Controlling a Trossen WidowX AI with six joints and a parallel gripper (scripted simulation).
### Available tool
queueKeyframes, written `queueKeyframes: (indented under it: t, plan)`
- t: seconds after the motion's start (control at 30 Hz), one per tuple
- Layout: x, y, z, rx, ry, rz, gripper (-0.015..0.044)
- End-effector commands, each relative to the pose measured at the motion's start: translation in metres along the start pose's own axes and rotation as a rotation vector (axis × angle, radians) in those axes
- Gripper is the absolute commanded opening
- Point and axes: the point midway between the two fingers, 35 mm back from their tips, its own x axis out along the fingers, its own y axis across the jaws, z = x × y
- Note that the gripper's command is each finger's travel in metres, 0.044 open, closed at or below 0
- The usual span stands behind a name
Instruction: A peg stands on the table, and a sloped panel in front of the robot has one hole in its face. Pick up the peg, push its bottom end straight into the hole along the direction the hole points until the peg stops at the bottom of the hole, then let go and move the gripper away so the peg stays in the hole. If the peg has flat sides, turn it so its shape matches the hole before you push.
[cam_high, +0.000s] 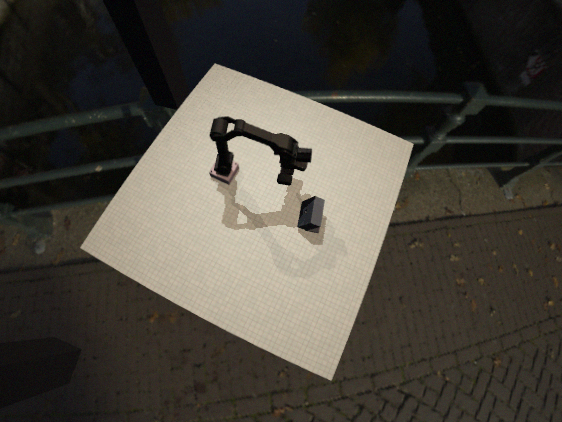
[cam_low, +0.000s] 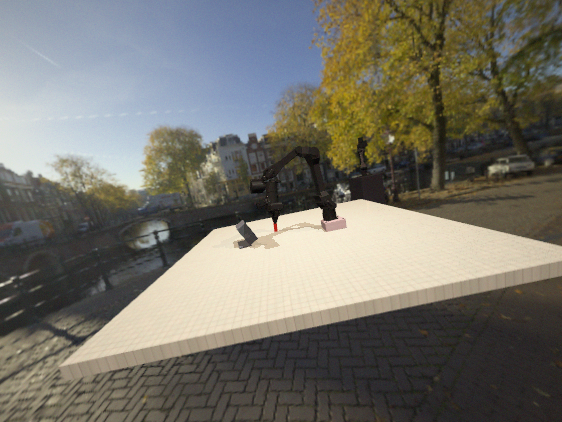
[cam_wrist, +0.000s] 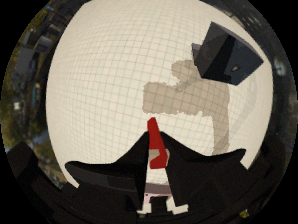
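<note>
One gripper (cam_wrist: 157, 175) is in my view, and its two fingers are closing tight on a red peg (cam_wrist: 156, 144). I am holding the peg by its upper part; the lower end is sticking out past the fingertips and pointing down toward the table (cam_wrist: 100, 70). In the exterior view the peg (cam_low: 275, 226) is hanging roughly upright below the gripper (cam_low: 274, 214), with its tip just above the white gridded table (cam_low: 350, 270); I cannot tell whether the tip is touching the surface.

The arm (cam_high: 260, 135) is reaching out from its pink base (cam_high: 224, 172) and bending downward at the wrist. In the top view the gripper (cam_high: 285, 177) is covering the peg, so the peg is not showing there.

The dark sloped panel (cam_wrist: 226, 52) is sitting on the table ahead of the gripper, toward the upper right in the wrist view. The peg and the panel are standing apart, with the arm's shadow (cam_wrist: 182, 99) lying between them. A small dark spot on the panel's face is showing in the wrist view; I cannot tell for certain that it is the hole. In the top view the panel (cam_high: 311, 213) is standing near the gripper, on the side away from the base.
</note>
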Motion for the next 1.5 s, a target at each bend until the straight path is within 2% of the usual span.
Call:
queueKeyframes:
  t: [0.0, 1.47]
  plan:
    - [0.002, -0.003, -0.001, 0.067, -0.013, 0.013, 0.0000]
    - [0.008, -0.032, 0.009, 0.621, -0.138, 0.129, 0.0000]
